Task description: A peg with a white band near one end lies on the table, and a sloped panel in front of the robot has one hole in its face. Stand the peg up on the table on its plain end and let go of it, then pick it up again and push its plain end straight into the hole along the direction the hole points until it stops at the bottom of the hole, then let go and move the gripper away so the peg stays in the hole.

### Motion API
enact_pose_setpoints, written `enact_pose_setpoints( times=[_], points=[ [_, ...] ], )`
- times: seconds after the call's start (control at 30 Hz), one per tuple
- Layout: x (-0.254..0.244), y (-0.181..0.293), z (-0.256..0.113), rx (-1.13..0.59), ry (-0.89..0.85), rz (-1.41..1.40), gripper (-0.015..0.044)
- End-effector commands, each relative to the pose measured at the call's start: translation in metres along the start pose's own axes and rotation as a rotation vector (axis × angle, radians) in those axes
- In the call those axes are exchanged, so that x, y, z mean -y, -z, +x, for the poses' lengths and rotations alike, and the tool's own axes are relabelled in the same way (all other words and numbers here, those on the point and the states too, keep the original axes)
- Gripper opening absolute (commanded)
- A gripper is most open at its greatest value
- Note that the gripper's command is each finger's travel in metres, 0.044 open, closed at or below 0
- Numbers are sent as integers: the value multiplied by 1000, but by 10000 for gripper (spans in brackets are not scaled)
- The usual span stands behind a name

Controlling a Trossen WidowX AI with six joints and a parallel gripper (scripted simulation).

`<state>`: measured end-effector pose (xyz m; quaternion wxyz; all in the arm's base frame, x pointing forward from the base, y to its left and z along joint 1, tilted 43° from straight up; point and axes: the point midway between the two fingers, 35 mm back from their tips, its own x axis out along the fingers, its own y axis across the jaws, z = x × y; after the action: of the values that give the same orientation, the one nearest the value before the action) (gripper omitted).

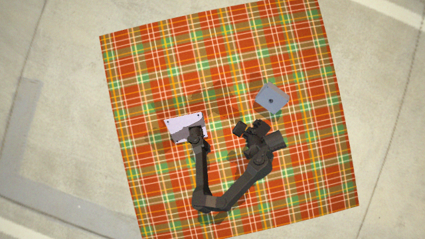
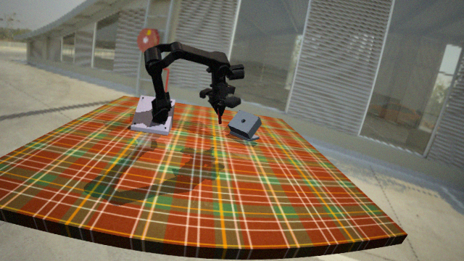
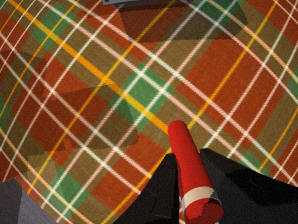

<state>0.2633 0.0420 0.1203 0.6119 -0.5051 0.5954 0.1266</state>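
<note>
My gripper is shut on the red peg. The peg's white band is at the upper end, on the camera side of the fingers, and its plain end points down, above the table. In the exterior view the peg looks close to upright. In the top view the arm hides the peg and the fingertips. The grey-blue sloped panel stands near the gripper, with one dark hole in its face. The peg is apart from the panel. Only the panel's edge shows at the top of the wrist view.
The table has a plaid cover. The arm's base stands on a pale lavender plate, left of the gripper in the top and exterior views. A grey-lavender corner of it shows at the lower left of the wrist view. The arm's shadow falls on the table.
</note>
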Motion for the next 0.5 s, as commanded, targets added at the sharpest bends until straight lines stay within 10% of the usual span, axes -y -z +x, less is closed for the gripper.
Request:
enact_pose_setpoints(
  times=[0.0, 0.47],
  points=[
    [-2, -7, 2, 38, -3, -22, 0],
    [-2, -33, 1, 168, 12, -73, 0]
  ],
)
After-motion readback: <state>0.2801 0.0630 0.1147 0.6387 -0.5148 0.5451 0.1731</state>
